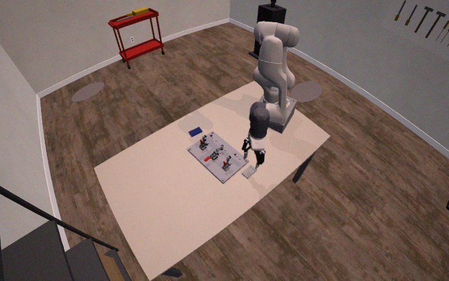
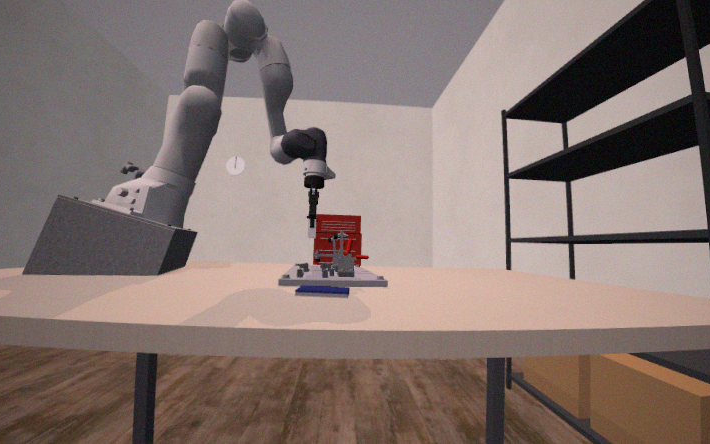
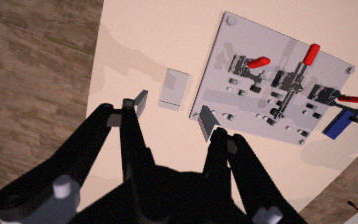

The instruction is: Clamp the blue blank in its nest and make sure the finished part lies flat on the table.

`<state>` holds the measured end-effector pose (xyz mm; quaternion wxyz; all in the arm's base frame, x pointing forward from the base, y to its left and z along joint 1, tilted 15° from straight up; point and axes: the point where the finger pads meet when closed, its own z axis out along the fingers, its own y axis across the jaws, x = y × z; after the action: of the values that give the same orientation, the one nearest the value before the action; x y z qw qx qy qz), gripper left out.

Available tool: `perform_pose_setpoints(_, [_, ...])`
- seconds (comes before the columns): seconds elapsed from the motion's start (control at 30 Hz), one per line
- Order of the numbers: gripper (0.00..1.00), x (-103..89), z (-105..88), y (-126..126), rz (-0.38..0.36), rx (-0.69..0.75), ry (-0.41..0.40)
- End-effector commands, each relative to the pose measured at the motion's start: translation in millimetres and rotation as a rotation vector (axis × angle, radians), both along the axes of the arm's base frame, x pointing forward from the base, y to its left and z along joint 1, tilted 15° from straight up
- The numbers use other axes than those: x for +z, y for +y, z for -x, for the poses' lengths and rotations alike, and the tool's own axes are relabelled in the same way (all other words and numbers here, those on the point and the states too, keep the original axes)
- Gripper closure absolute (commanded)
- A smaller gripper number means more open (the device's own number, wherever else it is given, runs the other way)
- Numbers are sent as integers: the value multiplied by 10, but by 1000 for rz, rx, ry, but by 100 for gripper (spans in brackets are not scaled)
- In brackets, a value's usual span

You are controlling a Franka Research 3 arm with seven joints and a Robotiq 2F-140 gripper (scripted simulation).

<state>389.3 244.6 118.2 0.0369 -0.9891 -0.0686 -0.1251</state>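
The blue blank (image 1: 195,131) (image 2: 322,290) (image 3: 339,124) lies flat on the table, off one edge of the fixture plate (image 1: 218,173) (image 2: 335,282) (image 3: 212,75). The grey finished part (image 1: 248,171) (image 3: 174,89) lies on the table beside the opposite edge; its slot is not clear. My gripper (image 1: 251,161) (image 2: 311,231) (image 3: 174,106) is open and empty, fingers pointing down, above the table near that part. The middle clamp (image 1: 214,154) (image 3: 290,82) has its red handle swung outward. The outer clamps (image 1: 203,143) (image 3: 240,65) have handles at other angles. No part shows in the nests; clamp locking cannot be told.
The three clamps stand up from the plate, with small pads and blocks around them. The robot base (image 1: 282,118) (image 2: 109,242) stands on the table (image 1: 156,209) (image 2: 457,308). A table edge runs beyond the finished part.
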Motion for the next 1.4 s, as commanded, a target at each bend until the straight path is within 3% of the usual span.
perform_pose_setpoints(0.0, [42, 11, 17, -6, 2, 2, 4])
perform_pose_setpoints(0.5, [42, 646, 174, -64, 2, 2, 4])
perform_pose_setpoints(0.73, [42, 741, 198, -73, 2, 2, 4])
perform_pose_setpoints(1.13, [42, 739, 169, -208, 2, 2, 4])
perform_pose_setpoints(1.37, [42, 718, 46, -769, 2, 2, 4])
